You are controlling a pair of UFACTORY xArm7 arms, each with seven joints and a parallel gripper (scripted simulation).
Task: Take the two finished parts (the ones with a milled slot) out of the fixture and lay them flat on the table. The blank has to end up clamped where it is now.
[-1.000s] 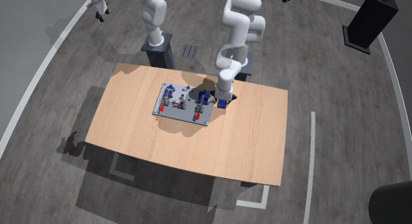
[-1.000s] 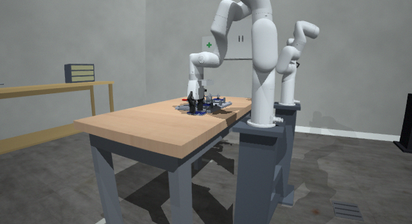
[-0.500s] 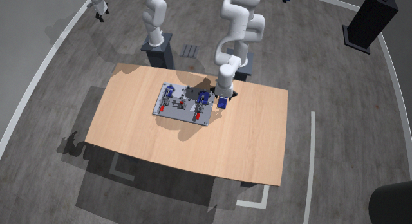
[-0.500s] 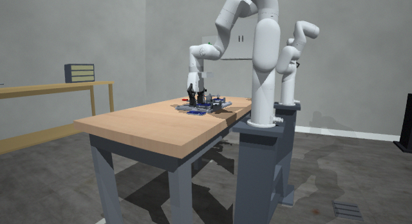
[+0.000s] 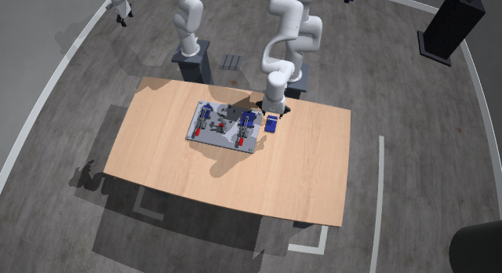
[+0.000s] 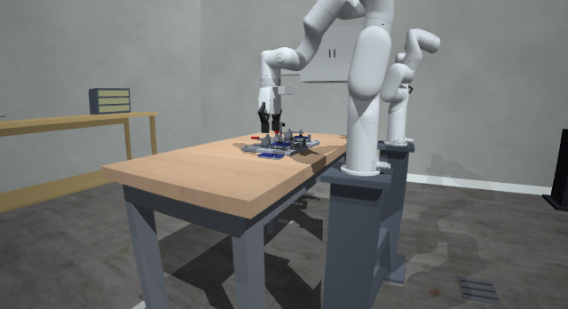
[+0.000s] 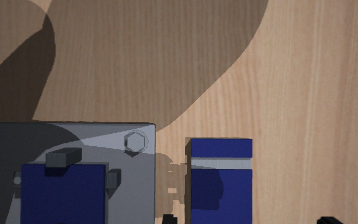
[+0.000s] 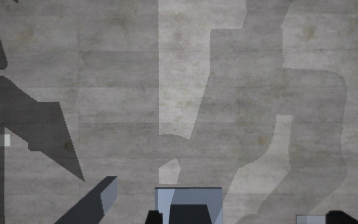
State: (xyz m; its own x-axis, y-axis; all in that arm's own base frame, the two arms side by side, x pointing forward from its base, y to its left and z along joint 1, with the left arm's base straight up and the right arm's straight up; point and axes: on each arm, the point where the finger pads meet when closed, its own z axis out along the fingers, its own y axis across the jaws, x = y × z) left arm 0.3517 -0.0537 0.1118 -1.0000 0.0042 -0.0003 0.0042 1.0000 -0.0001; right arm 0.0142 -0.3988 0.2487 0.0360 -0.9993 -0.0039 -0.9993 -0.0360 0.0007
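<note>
One finished part, blue with a pale slot near one end, lies flat on the table beside the fixture. My left gripper is open and empty above this part. On the fixture, a blue piece sits under the clamp nearest the loose part; no slot shows on its visible area. Another blue piece sits at the far clamp, too small to tell for a slot. My right gripper is open and empty, away from the table.
The outer clamps' red handles point toward the table's long edge away from the arm bases. The middle clamp's red handle appears raised; no blue piece shows there. A bolt stands at the fixture's corner.
</note>
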